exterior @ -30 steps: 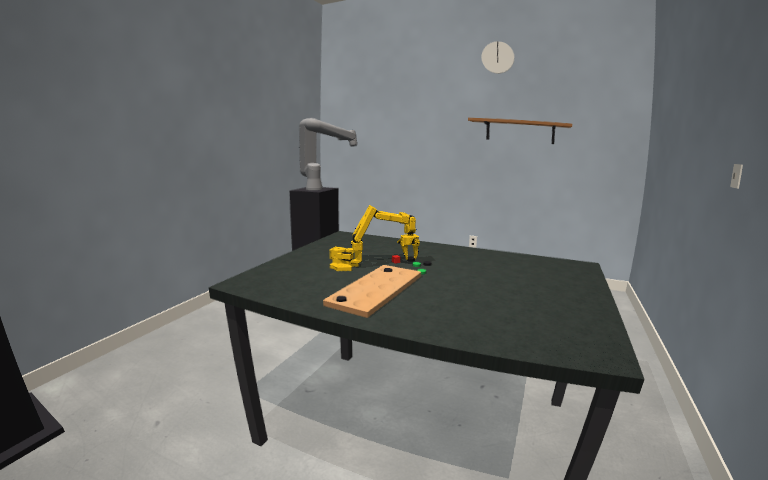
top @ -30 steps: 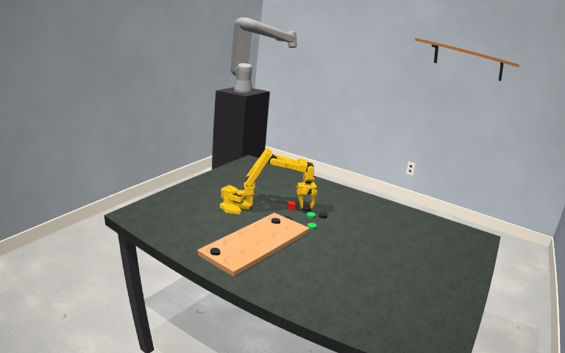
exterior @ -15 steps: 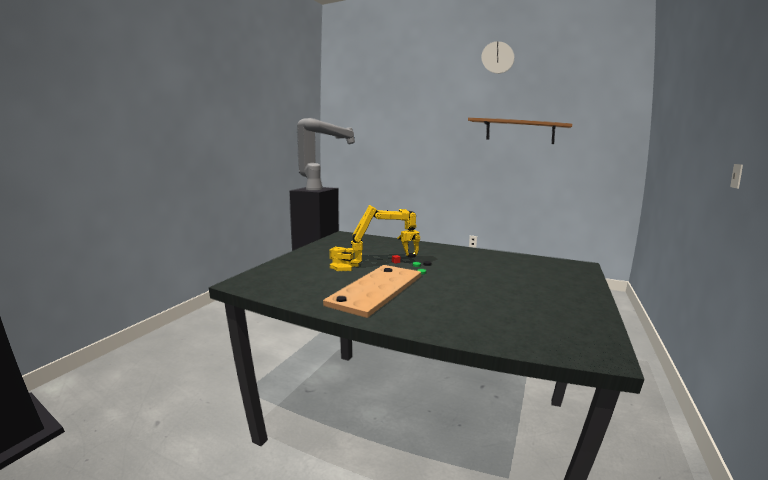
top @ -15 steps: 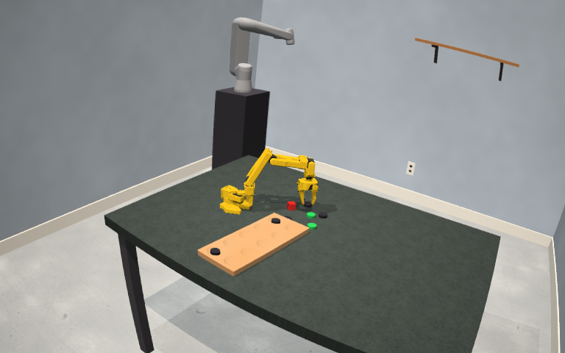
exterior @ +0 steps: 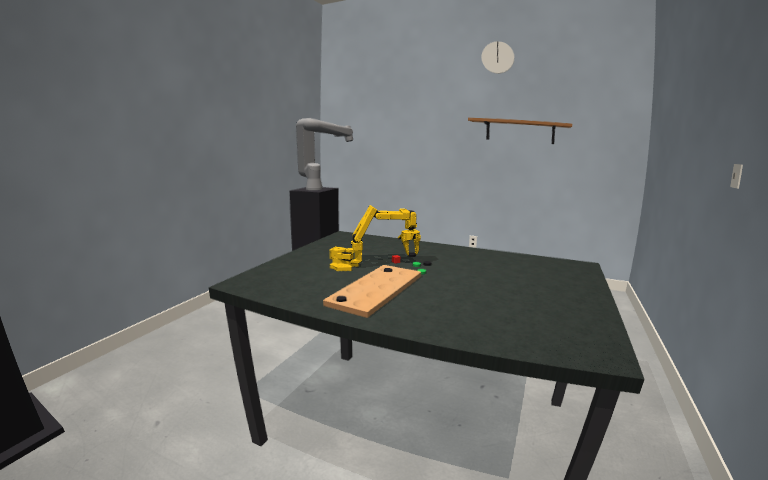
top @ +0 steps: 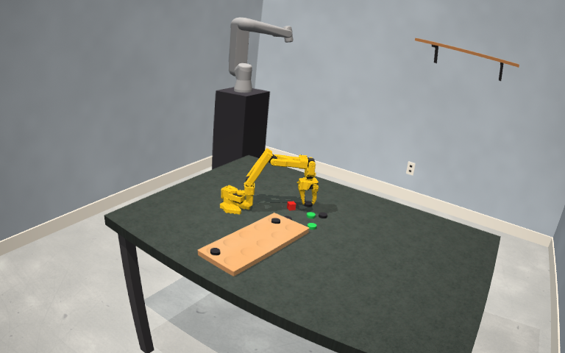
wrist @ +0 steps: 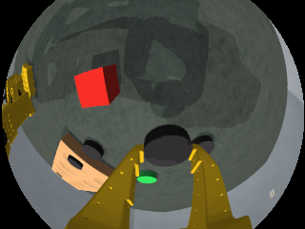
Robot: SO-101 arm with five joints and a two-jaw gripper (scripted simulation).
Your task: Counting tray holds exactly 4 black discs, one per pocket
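The wooden counting tray [top: 254, 243] lies on the dark table, with one black disc [top: 215, 251] in a near-end pocket and one black disc [top: 275, 220] in a far-end pocket. My yellow gripper [top: 308, 202] is shut on a black disc [wrist: 168, 144], held a little above the table beyond the tray's far end. Another black disc [top: 322, 215] lies loose on the table to the right of the gripper. One more dark disc [top: 288, 217] is partly hidden behind the tray's far edge. The tray also shows in the exterior view [exterior: 373, 289].
A red cube [top: 290, 205] sits just left of the gripper. Two green discs [top: 310, 215] [top: 312, 225] lie between the gripper and the tray's far corner. The arm's base [top: 234, 199] stands behind the tray. A grey arm on a black pedestal [top: 240, 124] stands beyond the table.
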